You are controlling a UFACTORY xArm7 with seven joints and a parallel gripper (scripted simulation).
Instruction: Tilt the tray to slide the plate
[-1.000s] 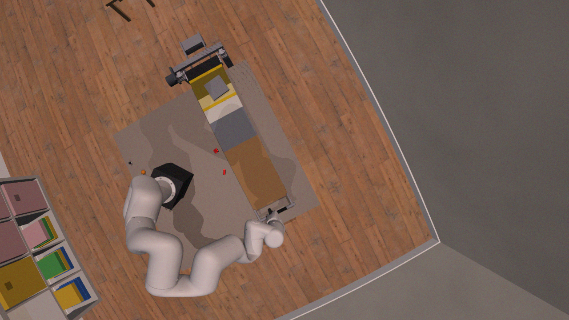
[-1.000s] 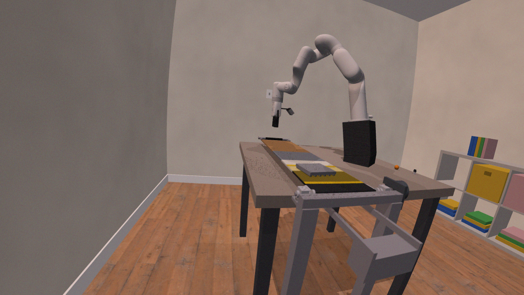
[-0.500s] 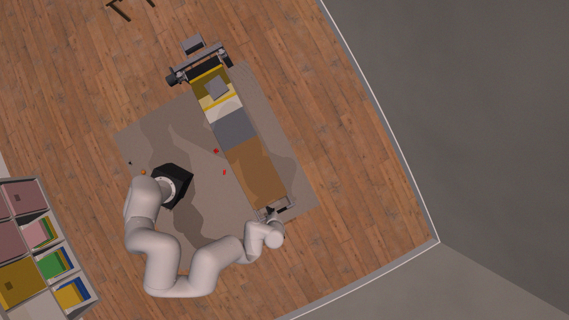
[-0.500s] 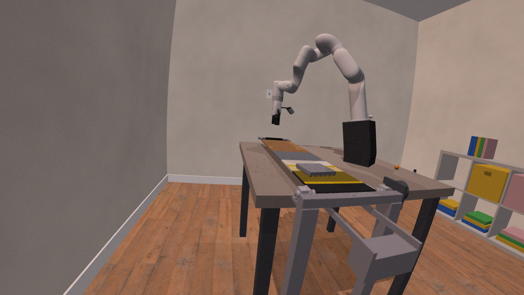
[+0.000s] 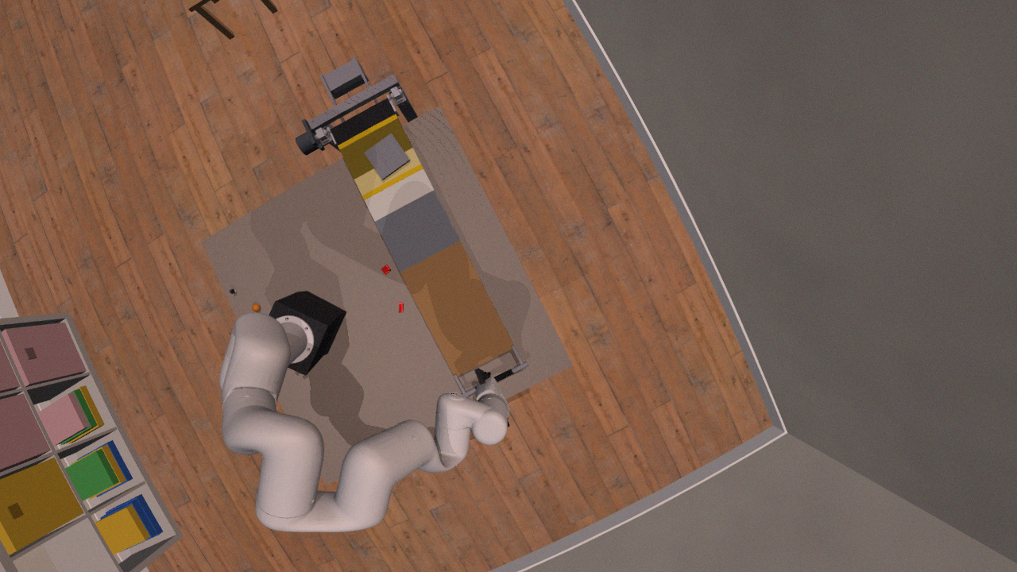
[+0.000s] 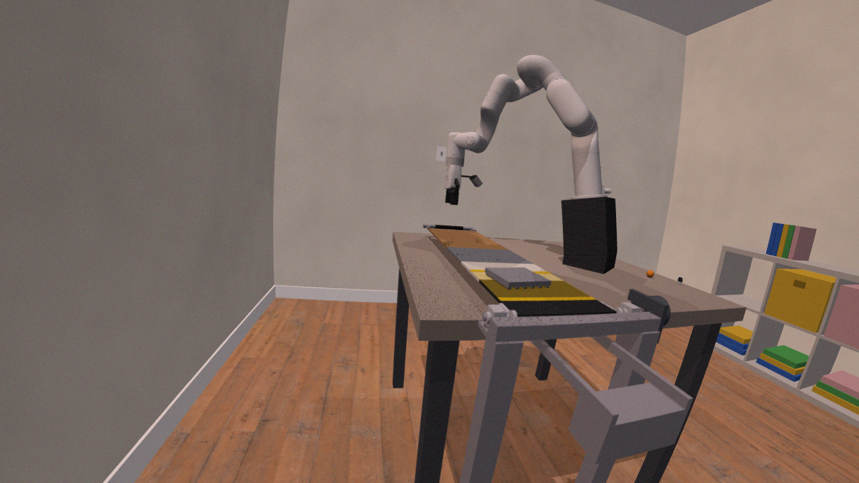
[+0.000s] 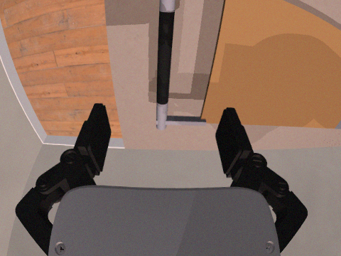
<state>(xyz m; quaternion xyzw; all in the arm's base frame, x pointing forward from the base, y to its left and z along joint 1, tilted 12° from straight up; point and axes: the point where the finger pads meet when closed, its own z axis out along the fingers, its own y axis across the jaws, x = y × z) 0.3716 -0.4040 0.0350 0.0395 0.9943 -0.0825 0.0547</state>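
The long tray [image 5: 419, 234] [image 6: 486, 255] lies flat along the table [image 5: 319, 234] [image 6: 432, 288]. The grey steel plate [image 5: 387, 156] [image 6: 517, 276] lies flat on the dark yellow tinted band [image 5: 361, 162] [image 6: 543, 291], between the two solid yellow lines [image 5: 367, 133] [image 5: 392, 180], apart from both in the top view. The tray's black handle bar [image 5: 501, 373] [image 6: 449, 227] [image 7: 165, 52] sits low at the table's end. My gripper [image 6: 451, 198] [image 7: 164, 119] is open and empty, hanging well above the handle.
The black robot base [image 5: 319, 319] [image 6: 588, 234] stands beside the tray. Two small red pieces [image 5: 386, 269] [image 5: 400, 307] and an orange ball [image 5: 256, 307] [image 6: 649, 274] lie on the table. A grey pivot stand [image 5: 355, 106] [image 6: 570, 327] carries the tray's far end. A shelf [image 5: 79, 369] [image 6: 735, 282] stands aside.
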